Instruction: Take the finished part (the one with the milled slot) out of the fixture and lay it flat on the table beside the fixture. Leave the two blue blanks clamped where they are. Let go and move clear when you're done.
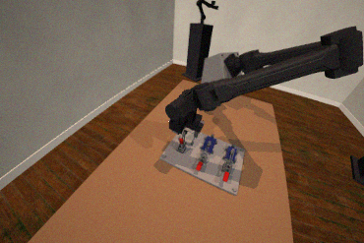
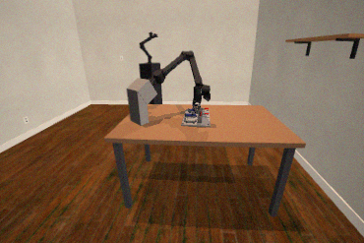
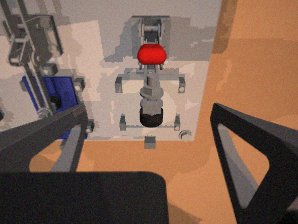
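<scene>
The fixture plate [image 1: 216, 183] [image 3: 197, 30] lies on the table. Its end nest in the wrist view holds a pale part [image 3: 132, 106] between small corner blocks; its slot cannot be made out. That nest's clamp has its red handle [image 1: 181, 141] [image 3: 151, 54] standing up, and its black tip [image 3: 151, 118] shows over the part; its height is unclear. Two blue blanks [image 1: 210, 144] [image 1: 230, 153] sit in the other nests under clamps with lowered red handles; one blank [image 3: 69, 92] shows in the wrist view. My gripper [image 3: 149, 111] is open and empty above the pale part, one finger to each side.
The neighbouring clamp [image 3: 30, 47] and blue blank are close to my left finger in the wrist view. The table top [image 1: 123, 186] [image 3: 250, 75] extends beyond the plate's edge on the right in that view. A grey block [image 2: 139, 104] stands on the table by the arm's base.
</scene>
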Robot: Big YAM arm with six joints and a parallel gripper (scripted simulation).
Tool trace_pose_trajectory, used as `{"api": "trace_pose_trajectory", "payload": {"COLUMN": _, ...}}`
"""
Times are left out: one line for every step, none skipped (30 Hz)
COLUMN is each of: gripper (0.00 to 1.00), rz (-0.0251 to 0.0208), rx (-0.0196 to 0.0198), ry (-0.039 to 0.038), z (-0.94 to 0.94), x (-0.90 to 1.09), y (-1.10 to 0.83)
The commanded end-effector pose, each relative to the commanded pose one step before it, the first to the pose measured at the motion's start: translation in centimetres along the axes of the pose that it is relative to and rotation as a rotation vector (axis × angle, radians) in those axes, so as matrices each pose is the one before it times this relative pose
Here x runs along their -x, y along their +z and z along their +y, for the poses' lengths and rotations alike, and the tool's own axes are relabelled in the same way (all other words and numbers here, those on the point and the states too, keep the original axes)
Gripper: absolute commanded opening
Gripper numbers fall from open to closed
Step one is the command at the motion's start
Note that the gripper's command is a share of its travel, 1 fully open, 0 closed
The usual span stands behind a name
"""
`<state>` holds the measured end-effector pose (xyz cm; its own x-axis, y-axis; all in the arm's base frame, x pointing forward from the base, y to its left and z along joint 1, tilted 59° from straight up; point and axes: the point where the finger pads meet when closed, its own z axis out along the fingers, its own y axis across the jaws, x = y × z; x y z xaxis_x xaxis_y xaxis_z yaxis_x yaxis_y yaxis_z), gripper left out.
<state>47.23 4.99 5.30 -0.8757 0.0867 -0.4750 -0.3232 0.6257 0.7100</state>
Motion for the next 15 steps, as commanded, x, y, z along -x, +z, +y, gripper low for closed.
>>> {"api": "trace_pose_trajectory", "payload": {"gripper": 0.92, "rz": -0.03619, "rx": -0.01457, "ry": -0.01829, "z": -0.41, "x": -0.26, "y": -1.377}}
{"api": "trace_pose_trajectory", "payload": {"gripper": 0.92, "rz": 0.00007, "rx": 0.00033, "ry": 0.00003, "z": 0.015, "x": -0.362, "y": 0.002}}
{"api": "trace_pose_trajectory", "payload": {"gripper": 0.92, "rz": 0.00007, "rx": 0.00033, "ry": 0.00003, "z": 0.014, "x": -0.359, "y": 0.002}}
{"api": "trace_pose_trajectory", "payload": {"gripper": 0.92, "rz": 0.00007, "rx": 0.00032, "ry": 0.00003, "z": 0.014, "x": -0.353, "y": 0.002}}
{"api": "trace_pose_trajectory", "payload": {"gripper": 0.92, "rz": 0.00009, "rx": 0.00017, "ry": 0.00003, "z": 0.012, "x": -0.345, "y": 0.002}}
{"api": "trace_pose_trajectory", "payload": {"gripper": 0.92, "rz": 0.0, "rx": 0.0, "ry": 0.0, "z": 0.0, "x": 0.0, "y": 0.0}}
{"api": "trace_pose_trajectory", "payload": {"gripper": 0.92, "rz": 0.0, "rx": 0.0, "ry": 0.0, "z": 0.0, "x": 0.0, "y": 0.0}}
{"api": "trace_pose_trajectory", "payload": {"gripper": 0.92, "rz": 0.00015, "rx": -0.00022, "ry": 0.00539, "z": 0.003, "x": -0.335, "y": 0.002}}
{"api": "trace_pose_trajectory", "payload": {"gripper": 0.92, "rz": 0.00007, "rx": 0.00022, "ry": -0.00377, "z": 0.01, "x": -0.32, "y": 0.002}}
{"api": "trace_pose_trajectory", "payload": {"gripper": 0.92, "rz": 0.00008, "rx": 0.00015, "ry": -0.00154, "z": 0.01, "x": -0.303, "y": 0.001}}
{"api": "trace_pose_trajectory", "payload": {"gripper": 0.92, "rz": 0.00009, "rx": 0.00003, "ry": 0.00002, "z": 0.007, "x": -0.285, "y": 0.001}}
{"api": "trace_pose_trajectory", "payload": {"gripper": 0.92, "rz": 0.0001, "rx": -0.00004, "ry": 0.00002, "z": 0.006, "x": -0.264, "y": 0.001}}
{"api": "trace_pose_trajectory", "payload": {"gripper": 0.92, "rz": 0.00009, "rx": -0.00005, "ry": 0.00002, "z": 0.005, "x": -0.242, "y": 0.001}}
{"api": "trace_pose_trajectory", "payload": {"gripper": 0.92, "rz": 0.00008, "rx": -0.00004, "ry": 0.00019, "z": 0.005, "x": -0.218, "y": 0.001}}
{"api": "trace_pose_trajectory", "payload": {"gripper": 0.92, "rz": 0.00007, "rx": -0.00004, "ry": 0.00078, "z": 0.004, "x": -0.194, "y": 0.001}}
